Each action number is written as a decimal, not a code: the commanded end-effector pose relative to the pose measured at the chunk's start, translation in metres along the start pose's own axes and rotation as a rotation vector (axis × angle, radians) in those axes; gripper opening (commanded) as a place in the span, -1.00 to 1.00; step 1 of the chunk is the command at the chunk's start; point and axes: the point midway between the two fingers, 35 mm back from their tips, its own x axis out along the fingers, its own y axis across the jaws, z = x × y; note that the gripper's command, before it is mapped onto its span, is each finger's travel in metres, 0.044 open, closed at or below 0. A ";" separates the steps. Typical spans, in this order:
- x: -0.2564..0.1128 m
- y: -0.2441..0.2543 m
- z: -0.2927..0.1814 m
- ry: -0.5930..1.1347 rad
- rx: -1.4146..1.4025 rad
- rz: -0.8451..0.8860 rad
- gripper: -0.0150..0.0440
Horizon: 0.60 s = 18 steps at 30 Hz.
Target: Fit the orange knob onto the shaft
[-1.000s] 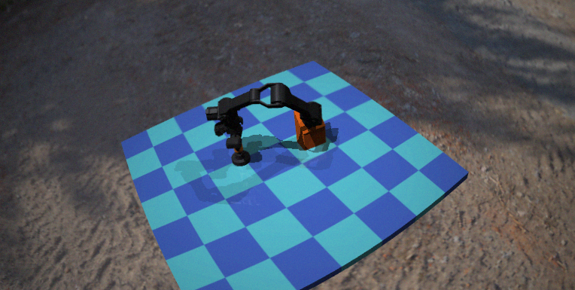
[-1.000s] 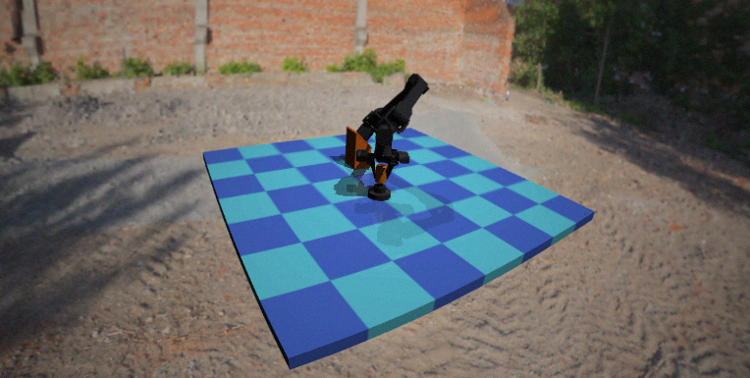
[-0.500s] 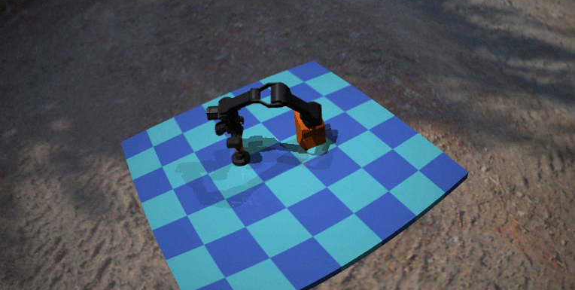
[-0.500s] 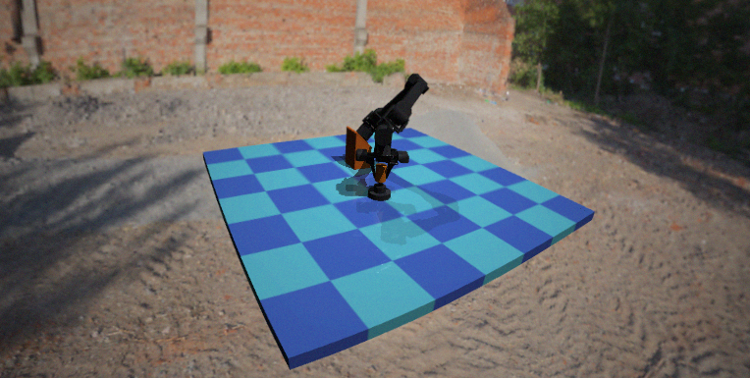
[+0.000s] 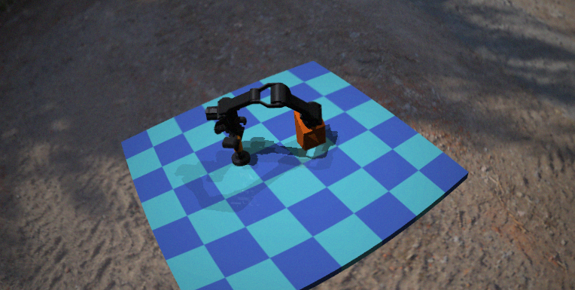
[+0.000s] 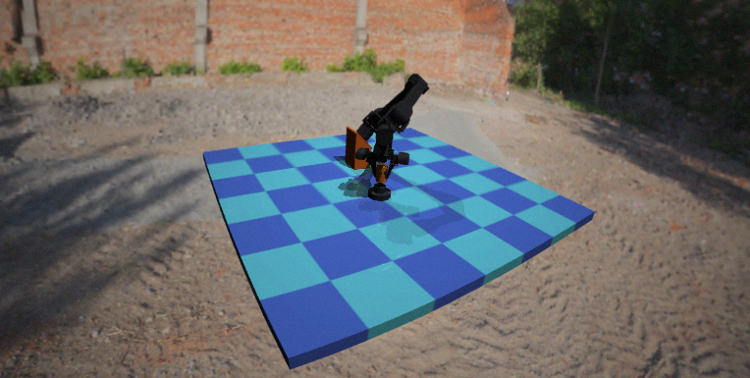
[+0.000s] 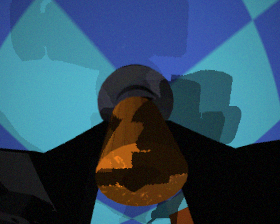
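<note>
The orange knob point(image 5: 240, 145) point(image 6: 381, 173) point(image 7: 122, 159) is a tall tapered piece, upright or nearly so, with its narrow end down. My gripper point(image 5: 238, 141) point(image 6: 381, 169) point(image 7: 136, 126) is shut on it, one dark finger on each side. The round dark pedestal point(image 5: 240, 160) point(image 6: 379, 194) point(image 7: 108, 95) stands on the board directly below. A short dark part shows between the knob's lower end and the pedestal's wide base, so the knob is not flush with the base. The shaft's flat side and the knob's hole are hidden, and whether the shaft tip is inside the hole I cannot tell.
An orange wedge-shaped block point(image 5: 311, 138) point(image 6: 355, 150) point(image 7: 181, 217) stands by the arm's base, under and beside the arm. The blue and turquoise checkered board point(image 5: 295, 185) point(image 6: 294, 301) has raised edges above the ground. Arm shadows fall around the pedestal.
</note>
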 end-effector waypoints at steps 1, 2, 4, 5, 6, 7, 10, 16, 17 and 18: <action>0.001 -0.001 0.001 -0.001 0.008 -0.001 -0.49; 0.001 -0.001 0.001 -0.001 0.008 -0.001 -0.49; 0.001 -0.002 0.000 -0.001 0.008 -0.001 -0.49; 0.001 -0.002 0.000 -0.001 0.008 -0.001 -0.49; 0.001 -0.003 -0.001 -0.001 0.008 -0.001 -0.49; 0.001 -0.003 -0.001 -0.001 0.008 -0.001 -0.49; 0.002 -0.003 -0.001 -0.001 0.008 -0.001 -0.49; 0.003 -0.002 -0.001 -0.001 0.008 -0.001 -0.49; 0.003 -0.002 -0.001 -0.001 0.008 -0.001 -0.49; 0.004 -0.002 -0.001 -0.001 0.008 -0.001 -0.49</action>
